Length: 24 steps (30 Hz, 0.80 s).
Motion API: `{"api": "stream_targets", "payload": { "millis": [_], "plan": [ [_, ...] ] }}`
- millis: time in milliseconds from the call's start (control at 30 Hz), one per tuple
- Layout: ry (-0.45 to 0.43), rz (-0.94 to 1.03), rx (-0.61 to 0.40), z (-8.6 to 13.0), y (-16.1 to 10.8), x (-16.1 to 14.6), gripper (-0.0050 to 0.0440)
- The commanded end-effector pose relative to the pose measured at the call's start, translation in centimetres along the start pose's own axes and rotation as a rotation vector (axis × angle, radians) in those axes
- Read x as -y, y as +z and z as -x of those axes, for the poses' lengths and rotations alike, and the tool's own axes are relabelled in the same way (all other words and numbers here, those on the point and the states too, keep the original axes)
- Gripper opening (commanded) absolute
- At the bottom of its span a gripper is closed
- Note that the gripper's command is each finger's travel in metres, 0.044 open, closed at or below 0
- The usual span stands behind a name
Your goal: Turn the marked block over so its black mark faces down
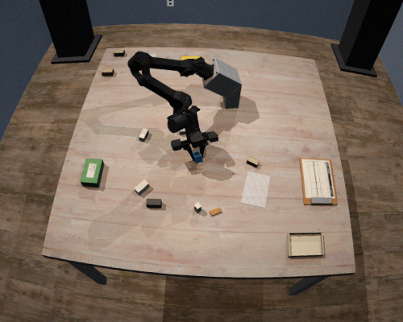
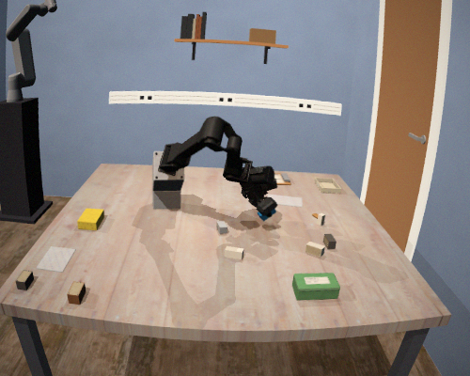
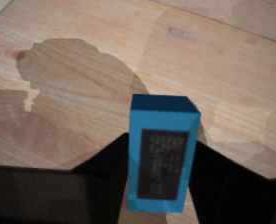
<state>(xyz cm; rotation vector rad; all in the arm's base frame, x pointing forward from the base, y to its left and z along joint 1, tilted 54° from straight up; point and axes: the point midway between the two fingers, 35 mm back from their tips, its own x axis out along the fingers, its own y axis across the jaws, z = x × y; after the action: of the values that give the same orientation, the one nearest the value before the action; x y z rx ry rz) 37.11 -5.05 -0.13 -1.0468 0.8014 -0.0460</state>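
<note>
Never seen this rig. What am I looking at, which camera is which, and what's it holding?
One black six-joint robot arm is bolted to a grey box on a wooden table. The first picture looks down from above, the second from the side of the room, and the third from a camera on the wrist. Small blocks, a green box, a clipboard and a tray lie scattered about. The gripper has its jaws shut on a blue block, whose black mark faces the wrist camera.
</note>
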Motion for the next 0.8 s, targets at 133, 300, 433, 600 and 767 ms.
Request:
{"api": "stream_targets", "payload": {
  "millis": [133,300,433,600,767],
  "plan": [
    [-0.020,0.008,0.346,-0.30,0.43,0.06,-0.0050],
    [-0.028,0.010,0.543,-0.56,0.85,0.33,-0.0050],
    [-0.026,0.006,0.626,-0.64,0.94,0.32,-0.0050],
    [-0.027,0.008,0.653,-0.63,0.94,0.31,-0.0050],
    [-0.023,0.011,0.658,-0.47,1.10,0.19,-0.0050]
  ]
}}
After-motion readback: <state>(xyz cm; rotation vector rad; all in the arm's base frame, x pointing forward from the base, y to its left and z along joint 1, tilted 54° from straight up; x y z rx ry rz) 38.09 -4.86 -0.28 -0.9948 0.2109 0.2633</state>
